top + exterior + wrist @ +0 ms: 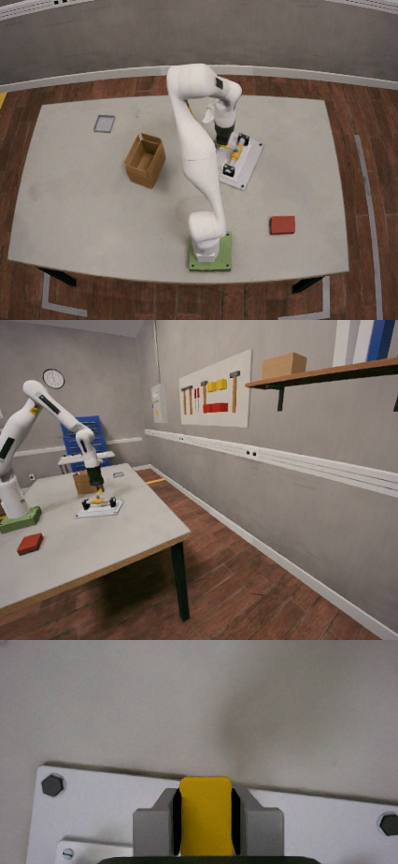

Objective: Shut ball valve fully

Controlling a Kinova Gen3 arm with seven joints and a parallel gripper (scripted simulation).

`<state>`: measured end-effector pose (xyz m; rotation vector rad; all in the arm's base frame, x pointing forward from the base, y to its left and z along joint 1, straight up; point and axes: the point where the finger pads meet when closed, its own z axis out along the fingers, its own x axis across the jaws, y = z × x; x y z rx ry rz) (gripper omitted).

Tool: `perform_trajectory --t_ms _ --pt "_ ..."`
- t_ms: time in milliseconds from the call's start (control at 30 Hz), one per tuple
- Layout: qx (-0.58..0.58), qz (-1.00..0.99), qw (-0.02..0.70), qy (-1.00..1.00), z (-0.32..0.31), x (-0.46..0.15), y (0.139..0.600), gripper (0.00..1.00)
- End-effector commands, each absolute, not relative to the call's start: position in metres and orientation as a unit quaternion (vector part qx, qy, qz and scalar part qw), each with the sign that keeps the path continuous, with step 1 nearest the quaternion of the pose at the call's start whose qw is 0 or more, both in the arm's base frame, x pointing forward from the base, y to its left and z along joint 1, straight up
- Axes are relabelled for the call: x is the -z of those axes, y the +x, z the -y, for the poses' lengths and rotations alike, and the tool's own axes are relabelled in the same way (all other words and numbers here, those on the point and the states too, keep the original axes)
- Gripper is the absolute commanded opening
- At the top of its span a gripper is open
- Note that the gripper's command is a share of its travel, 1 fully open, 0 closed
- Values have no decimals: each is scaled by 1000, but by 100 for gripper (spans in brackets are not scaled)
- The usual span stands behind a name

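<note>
The ball valve [234,155] is mounted on a white baseplate [238,164] right of the arm, with black clamps at both ends. It also shows in the side view [98,501]. Its yellow handle [205,815] sticks out between my grey fingers in the wrist view. My gripper [225,144] points straight down and is shut on this handle, seen in the wrist view [205,820] with a finger on each side. The valve body is hidden under the gripper in the wrist view.
An open cardboard box [145,160] stands left of the arm. A red block [282,225] lies at the front right. A small grey-framed tile [104,123] lies at the back left. The arm's green base [210,254] sits at the front edge.
</note>
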<state>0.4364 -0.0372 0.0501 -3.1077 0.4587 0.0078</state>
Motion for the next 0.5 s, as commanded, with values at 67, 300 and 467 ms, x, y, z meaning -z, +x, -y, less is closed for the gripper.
perform_trajectory --t_ms 67,300,467 --pt "-1 -167 0 -986 39 -51 441 0" --pt "-1 -177 0 -984 39 -51 442 0" --pt "-1 -195 0 -981 40 -51 445 0"
